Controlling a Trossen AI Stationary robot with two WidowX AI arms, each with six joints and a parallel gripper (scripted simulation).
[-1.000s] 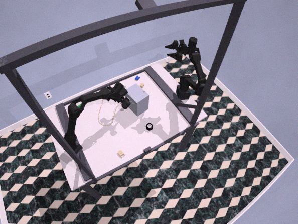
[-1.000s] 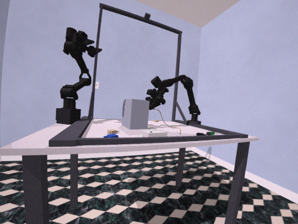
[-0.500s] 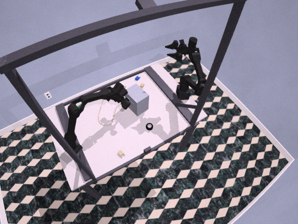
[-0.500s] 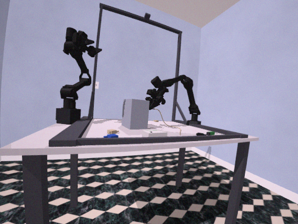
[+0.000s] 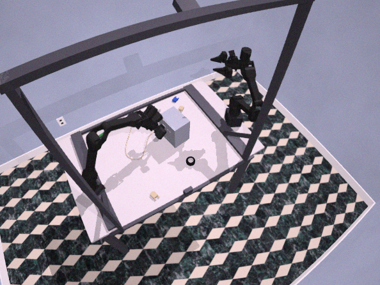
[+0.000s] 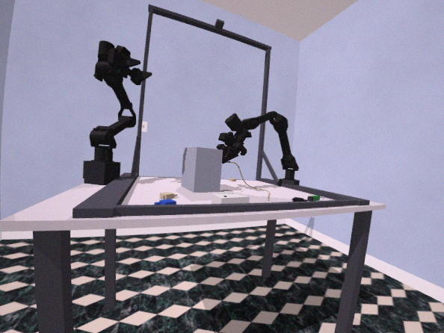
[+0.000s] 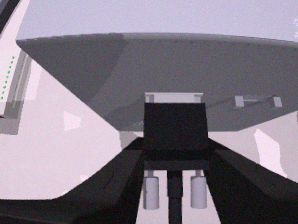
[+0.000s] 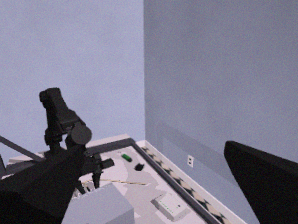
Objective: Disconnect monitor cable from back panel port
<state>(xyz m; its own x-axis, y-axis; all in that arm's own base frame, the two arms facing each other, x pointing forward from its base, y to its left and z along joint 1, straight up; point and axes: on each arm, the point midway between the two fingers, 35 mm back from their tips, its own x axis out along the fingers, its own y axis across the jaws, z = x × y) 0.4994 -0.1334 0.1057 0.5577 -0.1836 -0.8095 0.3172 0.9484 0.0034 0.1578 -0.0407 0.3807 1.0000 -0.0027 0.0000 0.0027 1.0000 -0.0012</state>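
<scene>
Over by the grey box-shaped housing [image 5: 176,124] [image 6: 202,169] [image 7: 100,65] [image 8: 102,207], the left arm's black pincer [image 5: 162,125] [image 6: 225,158] [image 7: 175,145] is drawn in narrow around the black rectangular plug [image 7: 175,127], one finger against each side of it. The plug sits between those fingers, straight in front of the pale port [image 7: 174,97] on the back panel; I can't tell whether it is fully seated. Two grey cylindrical thumbscrews [image 7: 151,192] [image 7: 198,192] stick out at its rear, left and right of the dark lead. From there the thin tan cable [image 5: 135,158] [image 6: 247,184] droops to the white tabletop [image 5: 128,198] [image 6: 138,190]. Seen from above, the right arm's black pincer [image 5: 212,64] [image 6: 146,69] [image 8: 155,147] hangs at the far right, spread wide with nothing in it, well apart from the plug.
</scene>
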